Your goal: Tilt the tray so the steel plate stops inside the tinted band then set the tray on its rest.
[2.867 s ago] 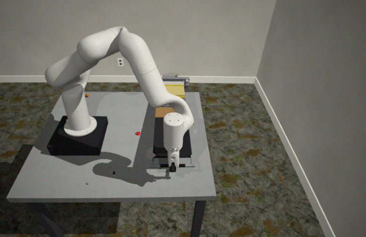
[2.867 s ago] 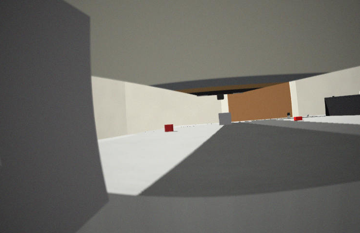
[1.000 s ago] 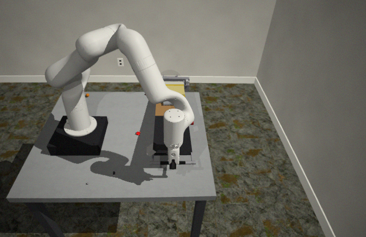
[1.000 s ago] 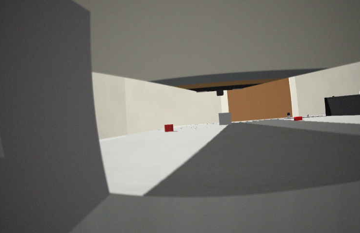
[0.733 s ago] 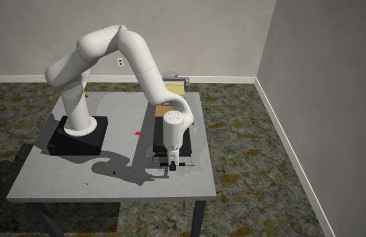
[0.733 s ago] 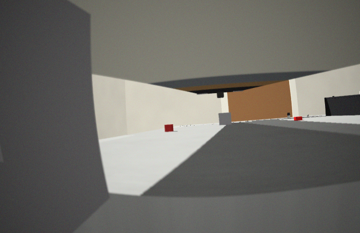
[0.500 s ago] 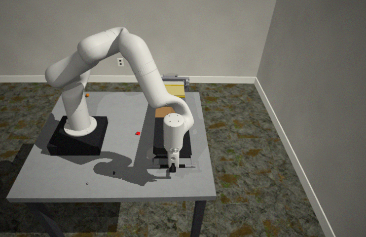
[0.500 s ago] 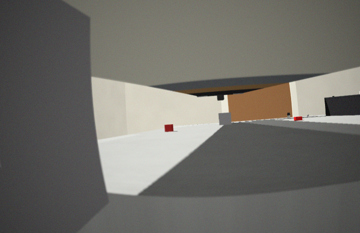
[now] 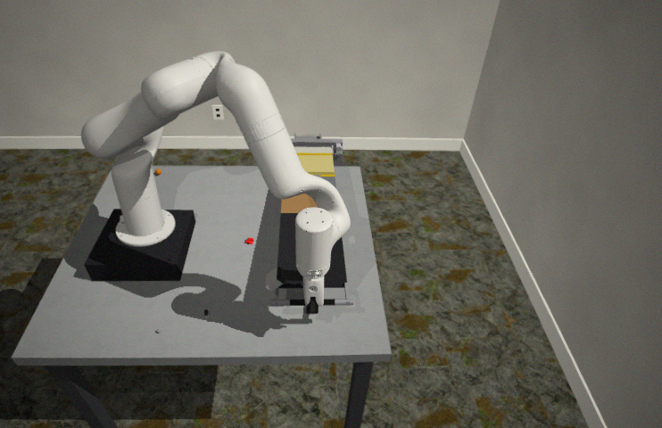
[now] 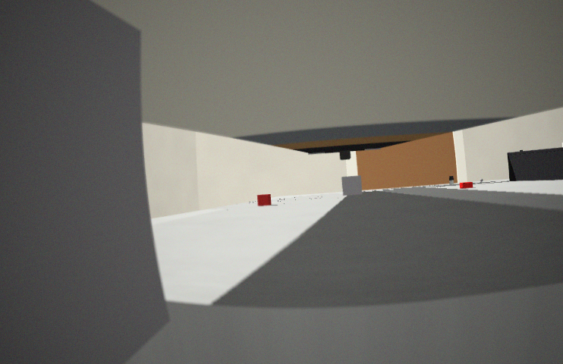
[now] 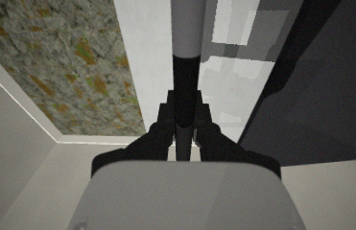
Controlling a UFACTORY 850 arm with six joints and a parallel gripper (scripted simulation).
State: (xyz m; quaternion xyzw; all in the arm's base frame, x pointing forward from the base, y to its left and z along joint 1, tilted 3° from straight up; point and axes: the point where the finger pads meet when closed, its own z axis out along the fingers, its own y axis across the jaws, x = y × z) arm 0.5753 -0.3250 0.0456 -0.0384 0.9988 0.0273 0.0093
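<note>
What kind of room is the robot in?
It looks like a plain test room, maybe a lab corner. A white robot arm is bolted to a grey table, with bare walls, a wall socket and a mottled floor around it.

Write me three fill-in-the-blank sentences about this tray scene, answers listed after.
1. The pincer is shut on the tray's ____ bar.
2. The arm's base stands on a ____ block.
3. The tinted band at the tray's far end is ____.

Missing words: handle; black; yellow
</note>
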